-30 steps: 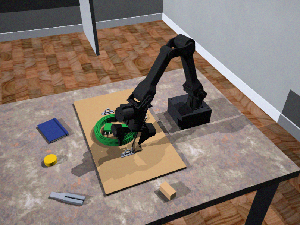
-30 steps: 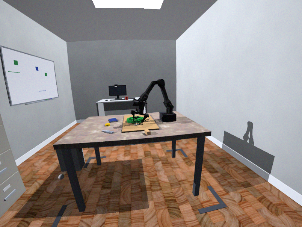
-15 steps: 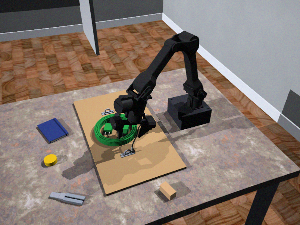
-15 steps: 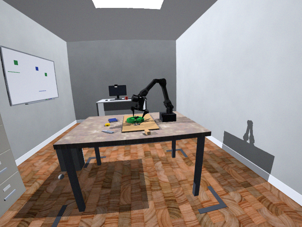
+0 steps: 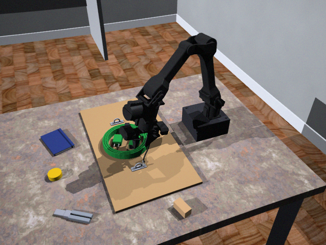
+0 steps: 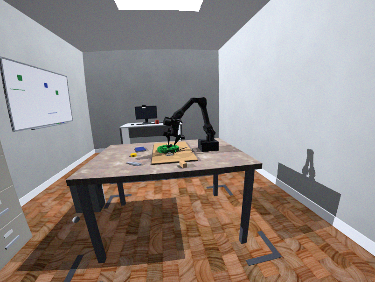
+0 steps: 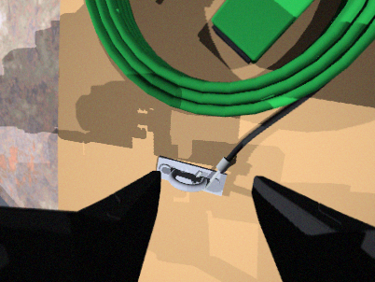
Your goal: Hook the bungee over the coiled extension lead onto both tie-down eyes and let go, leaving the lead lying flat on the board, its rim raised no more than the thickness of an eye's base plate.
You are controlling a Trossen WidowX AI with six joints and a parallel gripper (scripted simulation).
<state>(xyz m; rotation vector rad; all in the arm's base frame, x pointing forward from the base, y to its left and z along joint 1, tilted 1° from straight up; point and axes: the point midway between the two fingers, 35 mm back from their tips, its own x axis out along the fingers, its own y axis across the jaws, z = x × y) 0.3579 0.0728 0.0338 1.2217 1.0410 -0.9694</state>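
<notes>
The green coiled lead (image 5: 124, 143) lies on the tan board (image 5: 157, 181), with its green plug (image 7: 254, 25) inside the ring. The near tie-down eye (image 5: 138, 166) sits in front of the coil and also shows in the wrist view (image 7: 191, 176). The far eye (image 5: 116, 121) sits behind the coil. The dark bungee (image 7: 266, 128) has its hook end at the near eye's right side and runs up to the coil's rim. Its far end is hidden by the arm. My gripper (image 7: 206, 182) hangs above the near eye and the coil's front rim, about half open and empty.
On the table left of the board lie a blue notebook (image 5: 57, 141), a yellow disc (image 5: 54, 174) and a grey tool (image 5: 73, 215). A small wooden block (image 5: 182, 207) sits by the front edge. The arm's base (image 5: 205, 123) stands right of the board.
</notes>
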